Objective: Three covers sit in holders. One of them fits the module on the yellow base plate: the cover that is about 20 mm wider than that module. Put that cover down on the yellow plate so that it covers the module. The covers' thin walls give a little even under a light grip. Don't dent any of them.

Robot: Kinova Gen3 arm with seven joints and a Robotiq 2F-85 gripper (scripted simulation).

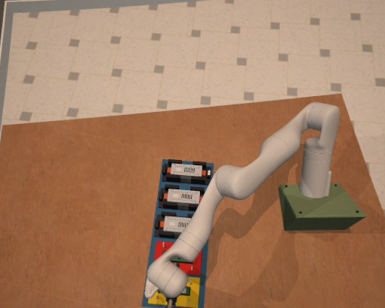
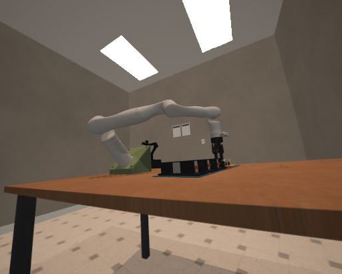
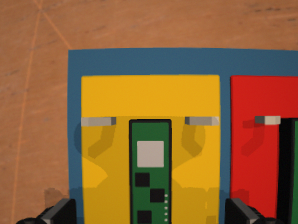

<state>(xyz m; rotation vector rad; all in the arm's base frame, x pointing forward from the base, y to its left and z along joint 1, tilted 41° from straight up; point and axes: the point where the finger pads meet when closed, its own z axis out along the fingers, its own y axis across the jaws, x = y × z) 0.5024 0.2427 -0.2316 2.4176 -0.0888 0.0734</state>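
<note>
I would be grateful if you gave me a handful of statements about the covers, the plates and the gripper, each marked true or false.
1. The gripper is open. True.
2. A cover already hides the module on the yellow base plate. False: that module is uncovered.
3. Three covers sit in black holders. True.
4. The yellow base plate lies between the red plate and the holders. False: the red plate lies between them.
5. The wrist view shows a module on the red plate too. True.
6. The arm's base stands on a blue block. False: the block is green.
</note>
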